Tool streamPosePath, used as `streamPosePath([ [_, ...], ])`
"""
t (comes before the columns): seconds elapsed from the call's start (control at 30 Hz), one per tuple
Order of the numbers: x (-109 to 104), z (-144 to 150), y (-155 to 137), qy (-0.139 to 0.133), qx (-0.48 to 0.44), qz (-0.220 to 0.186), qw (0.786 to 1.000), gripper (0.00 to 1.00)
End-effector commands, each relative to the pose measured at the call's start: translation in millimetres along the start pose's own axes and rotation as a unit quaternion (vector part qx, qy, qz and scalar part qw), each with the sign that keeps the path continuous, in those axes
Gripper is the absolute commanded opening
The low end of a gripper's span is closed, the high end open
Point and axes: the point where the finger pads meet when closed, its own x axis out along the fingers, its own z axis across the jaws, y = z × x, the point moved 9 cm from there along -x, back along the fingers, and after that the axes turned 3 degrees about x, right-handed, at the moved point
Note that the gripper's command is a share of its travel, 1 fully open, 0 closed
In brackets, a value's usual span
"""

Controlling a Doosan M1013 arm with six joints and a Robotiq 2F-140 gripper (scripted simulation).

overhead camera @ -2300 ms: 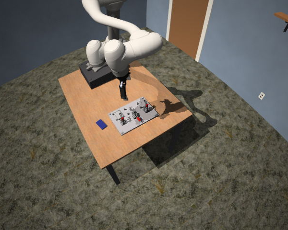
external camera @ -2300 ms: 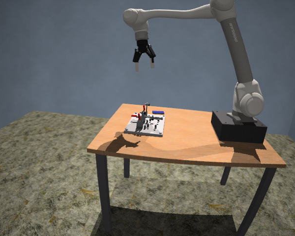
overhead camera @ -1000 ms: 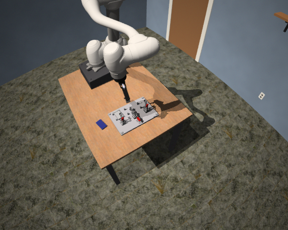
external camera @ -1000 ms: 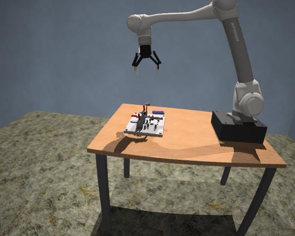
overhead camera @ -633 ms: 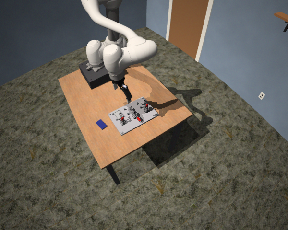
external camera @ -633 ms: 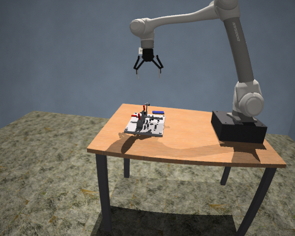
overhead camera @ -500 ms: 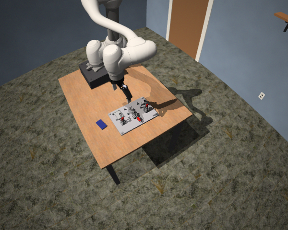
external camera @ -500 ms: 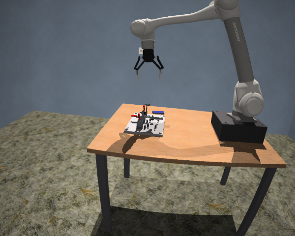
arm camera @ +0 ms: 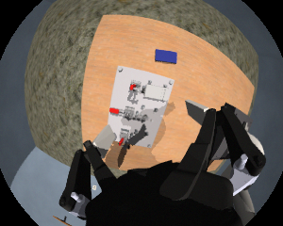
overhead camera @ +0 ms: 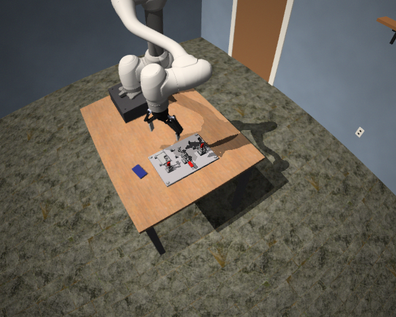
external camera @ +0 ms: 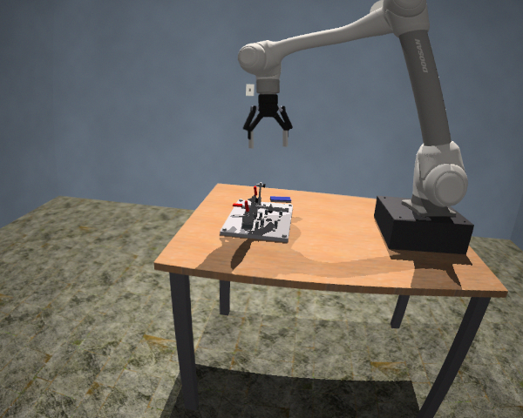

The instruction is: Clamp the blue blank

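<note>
The blue blank (overhead camera: 139, 171) (external camera: 280, 198) (arm camera: 166, 56) lies flat on the table, beside the fixture plate (overhead camera: 177, 176) (arm camera: 146, 76). A pale rectangular part (arm camera: 156, 92) sits in the nest nearest the blank; no slot can be made out. That nest's red handle (overhead camera: 168, 164) (external camera: 254, 191) (arm camera: 133, 87) stands up. The middle clamp's red handle (overhead camera: 190, 164) (external camera: 237, 205) (arm camera: 114, 111) lies outward. The far clamp's red handle (overhead camera: 202, 145) (external camera: 246, 206) (arm camera: 121, 141) stands up. Whether any clamp is locked cannot be told. My gripper (overhead camera: 164, 134) (external camera: 268, 145) is open and empty, high above the fixture.
The wooden table (overhead camera: 119, 150) (external camera: 338, 225) carries the fixture and the arm's black base block (overhead camera: 133, 110) (external camera: 426, 233). The upright handles and clamp parts rise above the plate. The arm's shadow falls across part of the plate and table.
</note>
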Motion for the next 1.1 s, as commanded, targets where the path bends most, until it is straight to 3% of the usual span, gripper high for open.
streamPosePath([
  [0.0,7,6,0,0.002,-0.054,0.006,0.999,1.0],
  [0.27,21,16,-1,0.001,-0.155,0.02,0.988,1.0],
  [0.4,33,26,-3,-0.002,-0.246,0.031,0.969,1.0],
  [0.5,33,26,-3,-0.002,-0.246,0.031,0.969,1.0],
  [0.7,47,38,-5,-0.008,-0.354,0.044,0.934,1.0],
  [0.87,61,49,-8,-0.016,-0.452,0.056,0.89,1.0],
  [1.07,63,51,-8,-0.017,-0.469,0.058,0.881,1.0],
])
